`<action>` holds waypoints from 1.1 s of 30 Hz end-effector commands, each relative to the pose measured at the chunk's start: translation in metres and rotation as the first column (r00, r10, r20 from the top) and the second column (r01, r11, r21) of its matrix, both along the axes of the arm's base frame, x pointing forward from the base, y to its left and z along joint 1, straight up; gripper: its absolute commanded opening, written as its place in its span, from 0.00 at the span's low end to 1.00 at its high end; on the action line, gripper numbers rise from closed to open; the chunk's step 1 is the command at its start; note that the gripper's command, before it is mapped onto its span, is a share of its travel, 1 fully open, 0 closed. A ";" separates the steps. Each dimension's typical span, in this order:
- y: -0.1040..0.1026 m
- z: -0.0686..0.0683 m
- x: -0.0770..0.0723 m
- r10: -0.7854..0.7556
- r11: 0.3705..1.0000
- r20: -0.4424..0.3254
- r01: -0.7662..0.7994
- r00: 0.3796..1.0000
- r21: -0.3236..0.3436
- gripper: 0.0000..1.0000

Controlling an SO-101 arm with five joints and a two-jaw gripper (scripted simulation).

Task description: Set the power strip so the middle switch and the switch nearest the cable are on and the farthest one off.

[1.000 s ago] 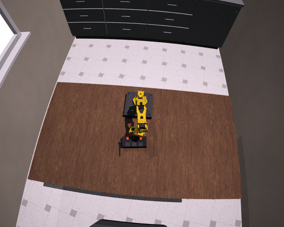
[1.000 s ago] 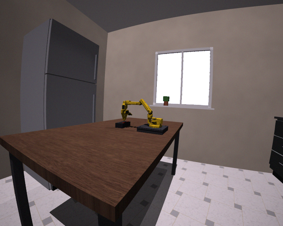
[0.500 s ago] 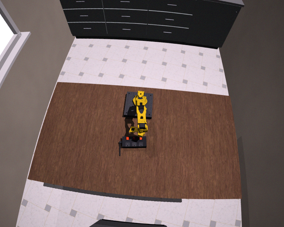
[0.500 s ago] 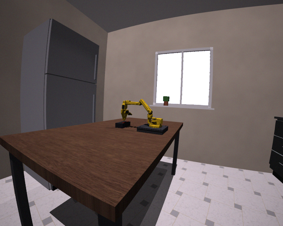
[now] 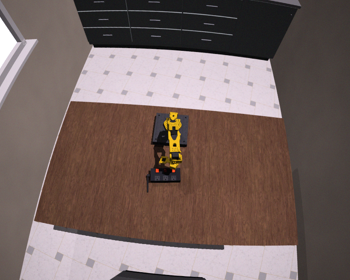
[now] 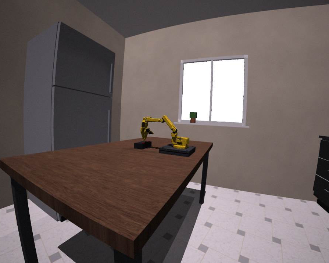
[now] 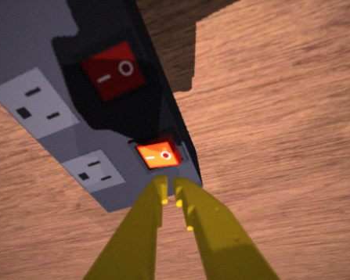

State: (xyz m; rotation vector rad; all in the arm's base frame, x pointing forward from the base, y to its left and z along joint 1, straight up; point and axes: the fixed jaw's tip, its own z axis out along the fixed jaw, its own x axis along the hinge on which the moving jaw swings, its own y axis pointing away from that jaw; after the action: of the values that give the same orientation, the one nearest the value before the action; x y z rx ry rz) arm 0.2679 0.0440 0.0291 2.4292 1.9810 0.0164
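Note:
The black power strip (image 5: 165, 175) lies on the wooden table with its sockets and switches facing up, and its cable (image 5: 147, 182) leaves at the left end. The switch nearest the cable (image 5: 157, 170) glows orange. In the wrist view the middle switch (image 7: 113, 71) is dark red and in shadow, and the end switch farthest from the cable (image 7: 159, 154) glows bright orange. My gripper (image 7: 170, 184) is shut and empty. Its tips hang just over the strip's end, right beside the lit end switch. It also shows in the overhead view (image 5: 169, 167) and in the side view (image 6: 144, 138).
The arm's dark base plate (image 5: 170, 129) sits just behind the strip. A fridge (image 6: 68, 93) stands beyond the table's far side, and black drawers (image 5: 181, 24) line the wall. The table edges are far from the strip.

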 end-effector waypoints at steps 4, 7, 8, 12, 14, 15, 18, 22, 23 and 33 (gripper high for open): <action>-0.002 -0.004 -0.002 0.001 1.000 -0.014 -0.001 1.000 -0.001 0.00; -0.002 -0.004 -0.002 0.000 1.000 -0.014 0.000 1.000 -0.001 0.00; -0.002 -0.005 -0.002 -0.001 1.000 -0.014 0.001 1.000 -0.001 0.00; -0.003 -0.006 -0.003 -0.004 1.000 -0.014 0.004 1.000 -0.001 0.00; -0.004 -0.006 -0.003 -0.005 1.000 -0.014 0.005 1.000 -0.001 0.00; -0.004 -0.006 -0.003 -0.005 1.000 -0.014 0.005 1.000 -0.001 0.00; -0.004 -0.006 -0.003 -0.005 1.000 -0.014 0.005 1.000 -0.001 0.00; -0.004 -0.005 -0.003 -0.005 1.000 -0.014 0.005 1.000 -0.001 0.00; -0.004 -0.005 -0.002 -0.006 1.000 -0.014 0.006 1.000 -0.001 0.00; -0.005 -0.001 -0.001 -0.009 1.000 -0.014 0.009 1.000 -0.001 0.00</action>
State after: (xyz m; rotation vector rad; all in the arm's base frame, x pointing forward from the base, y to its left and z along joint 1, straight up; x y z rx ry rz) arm 0.2666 0.0420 0.0278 2.4393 1.9763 0.0027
